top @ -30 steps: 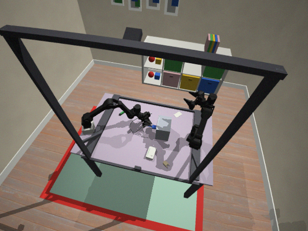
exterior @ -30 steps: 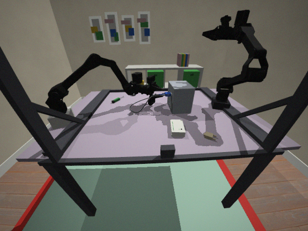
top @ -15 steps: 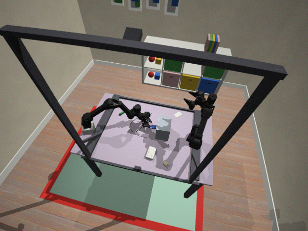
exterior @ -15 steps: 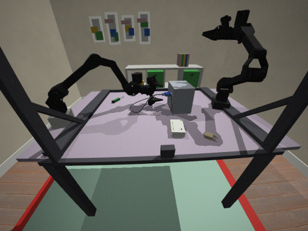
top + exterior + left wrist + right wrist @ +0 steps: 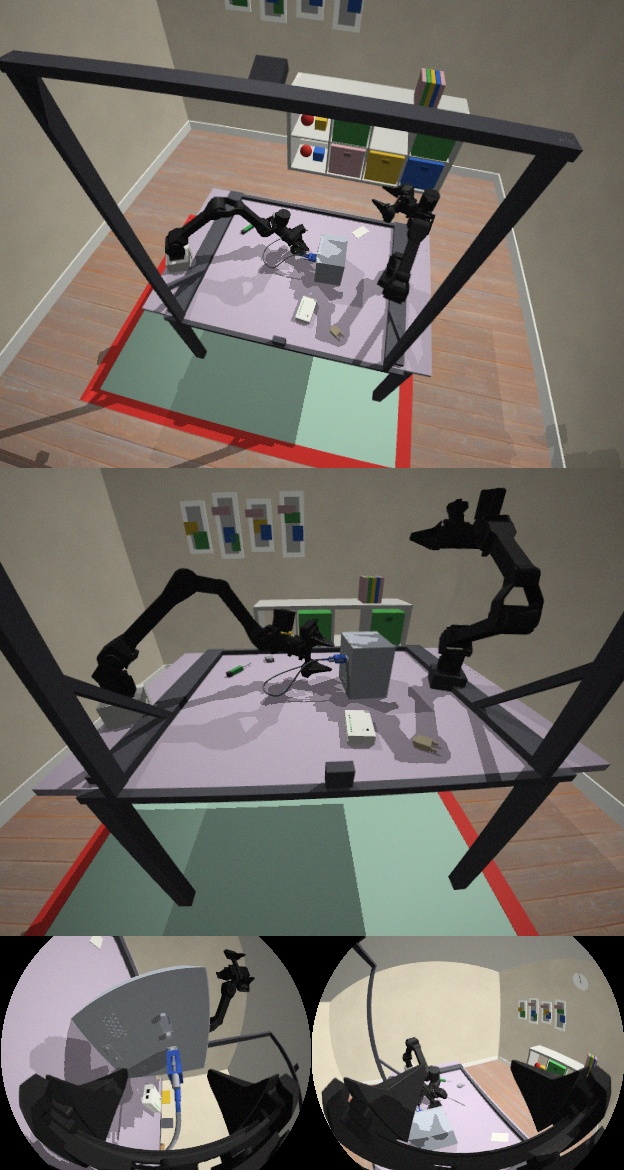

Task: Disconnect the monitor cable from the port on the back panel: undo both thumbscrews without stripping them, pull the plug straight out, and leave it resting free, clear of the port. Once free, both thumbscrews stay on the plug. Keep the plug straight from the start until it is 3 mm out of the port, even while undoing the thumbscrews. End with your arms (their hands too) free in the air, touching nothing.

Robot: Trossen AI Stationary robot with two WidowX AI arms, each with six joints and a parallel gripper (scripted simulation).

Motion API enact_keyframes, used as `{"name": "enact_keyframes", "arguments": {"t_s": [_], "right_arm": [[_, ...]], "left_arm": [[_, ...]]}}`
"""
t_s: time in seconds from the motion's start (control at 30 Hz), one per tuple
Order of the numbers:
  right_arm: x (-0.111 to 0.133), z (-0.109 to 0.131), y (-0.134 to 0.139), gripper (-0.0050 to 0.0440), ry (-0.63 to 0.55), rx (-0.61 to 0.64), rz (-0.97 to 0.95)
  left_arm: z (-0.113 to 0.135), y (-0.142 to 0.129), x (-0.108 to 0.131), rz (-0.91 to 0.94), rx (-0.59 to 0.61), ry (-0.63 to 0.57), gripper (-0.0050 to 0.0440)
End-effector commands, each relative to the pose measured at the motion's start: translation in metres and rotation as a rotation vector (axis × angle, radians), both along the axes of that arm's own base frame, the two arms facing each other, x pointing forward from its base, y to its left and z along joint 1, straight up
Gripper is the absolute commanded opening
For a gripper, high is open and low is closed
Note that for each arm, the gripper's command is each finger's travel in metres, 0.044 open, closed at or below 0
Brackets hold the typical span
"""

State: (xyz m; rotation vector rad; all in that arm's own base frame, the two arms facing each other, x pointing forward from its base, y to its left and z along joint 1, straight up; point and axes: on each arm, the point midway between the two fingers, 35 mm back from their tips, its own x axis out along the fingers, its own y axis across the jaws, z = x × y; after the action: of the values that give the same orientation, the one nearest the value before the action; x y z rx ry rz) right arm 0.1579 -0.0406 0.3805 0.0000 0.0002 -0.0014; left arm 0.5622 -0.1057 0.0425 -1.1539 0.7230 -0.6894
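Standing spread around the blue plug (image 5: 312,256) (image 5: 339,658) (image 5: 174,1065) without pinching it, the left tool (image 5: 305,248) (image 5: 330,656) (image 5: 169,1074) faces the gray box (image 5: 331,259) (image 5: 367,664) (image 5: 150,1026) (image 5: 432,1128) on the table (image 5: 252,312) (image 5: 226,755) (image 5: 40,996) (image 5: 477,1111), the plug at its back panel, while the right tool (image 5: 379,195) (image 5: 412,537) (image 5: 469,1066) hangs spread in the air, well apart.
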Motion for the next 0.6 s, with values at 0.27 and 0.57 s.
{"name": "enact_keyframes", "arguments": {"t_s": [0.27,0.57], "right_arm": [[-0.0003,0.0029,0.0011,0.044,-0.001,-0.006,0.001],[-0.0003,0.0029,0.0011,0.044,-0.001,-0.006,0.001]], "left_arm": [[0.0269,-0.0037,-0.0056,-0.03,0.298,-0.127,0.044],[0.0271,-0.0037,-0.0064,-0.034,0.312,-0.131,0.0296]]}}
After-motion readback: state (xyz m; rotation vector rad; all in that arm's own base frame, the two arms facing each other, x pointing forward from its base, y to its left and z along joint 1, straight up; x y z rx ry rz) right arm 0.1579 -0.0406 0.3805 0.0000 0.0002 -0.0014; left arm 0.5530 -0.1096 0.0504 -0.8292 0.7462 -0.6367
